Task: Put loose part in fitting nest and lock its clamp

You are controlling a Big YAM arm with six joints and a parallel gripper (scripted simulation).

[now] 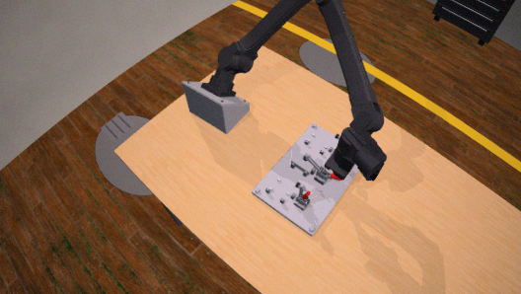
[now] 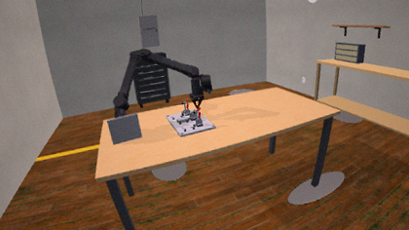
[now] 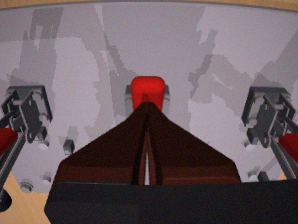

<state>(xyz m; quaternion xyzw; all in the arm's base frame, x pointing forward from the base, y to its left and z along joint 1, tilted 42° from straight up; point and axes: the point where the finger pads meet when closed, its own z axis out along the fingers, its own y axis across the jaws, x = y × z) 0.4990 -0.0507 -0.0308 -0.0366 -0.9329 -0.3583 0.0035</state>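
Grey walls (image 2: 161, 78) enclose a plank floor (image 1: 49, 222) (image 2: 212, 189), where the counter (image 1: 207, 173) (image 2: 243, 135) (image 3: 25, 200) carries the arm (image 1: 352, 64) (image 2: 173, 63) and the pale plate (image 1: 323, 209) (image 2: 200, 128) (image 3: 150, 40). The end effector (image 1: 337, 165) (image 2: 198, 108) (image 3: 147, 111) is clenched on nothing, its tips at the middle clamp's red handle (image 1: 336, 177) (image 2: 199, 111) (image 3: 148, 89). The part (image 1: 299, 168) (image 2: 183, 120) is probably the dark bar in the middle nest; no loose piece shows beside the plate. Placement thus looks done, and the handle, lying outward, suggests locking is at or near its end. Whether the part is fully seated and the clamp's bar flat, I cannot tell. Checking that, then moving clear, seems left. The near clamp's handle (image 1: 307, 194) (image 2: 199, 117) (image 3: 289, 147) stands raised.
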